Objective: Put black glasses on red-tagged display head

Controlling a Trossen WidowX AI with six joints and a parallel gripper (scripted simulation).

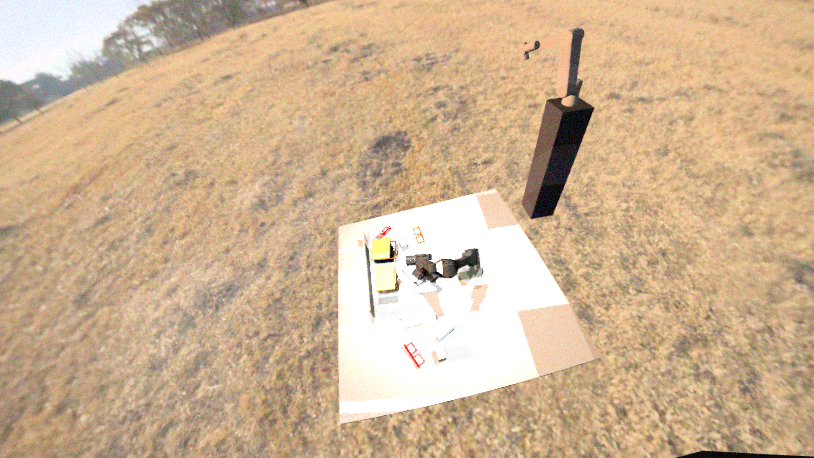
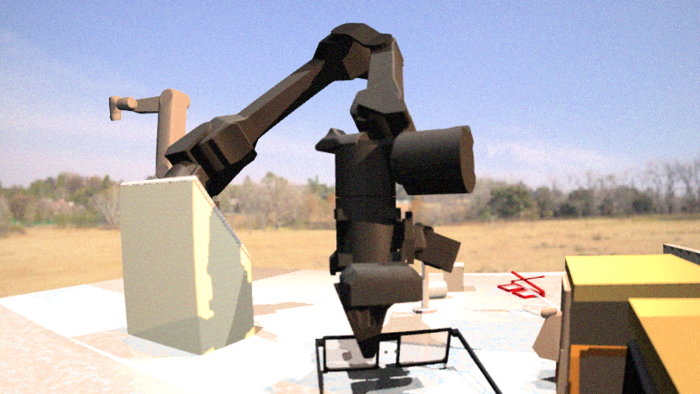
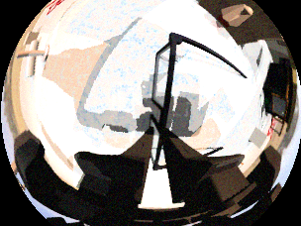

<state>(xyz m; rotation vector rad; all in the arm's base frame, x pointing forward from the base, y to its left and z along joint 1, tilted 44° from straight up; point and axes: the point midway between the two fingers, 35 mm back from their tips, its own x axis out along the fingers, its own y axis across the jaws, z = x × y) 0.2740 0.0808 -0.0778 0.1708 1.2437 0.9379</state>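
The black glasses (image 2: 425,331) (image 3: 171,74) stand with the lens front upright, over the pale table top, temples reaching toward the camera in the exterior view. My gripper (image 2: 370,353) (image 3: 157,130) points straight down at the bridge, fingers nearly together with the frame between them; it is shut on the glasses. Two blocky display heads with yellow tops (image 1: 382,248) (image 1: 385,277) stand side by side; they fill the right edge of the exterior view. A tan nose (image 2: 547,338) (image 3: 237,15) juts from one. I cannot make out the red tag.
Red glasses (image 1: 413,355) (image 2: 527,292) lie at both sides of the table; orange glasses (image 1: 418,234) lie near the heads. A thin post (image 2: 425,293) and a white cylinder (image 2: 438,289) are behind the gripper. A long panel (image 1: 369,279) stands behind the heads.
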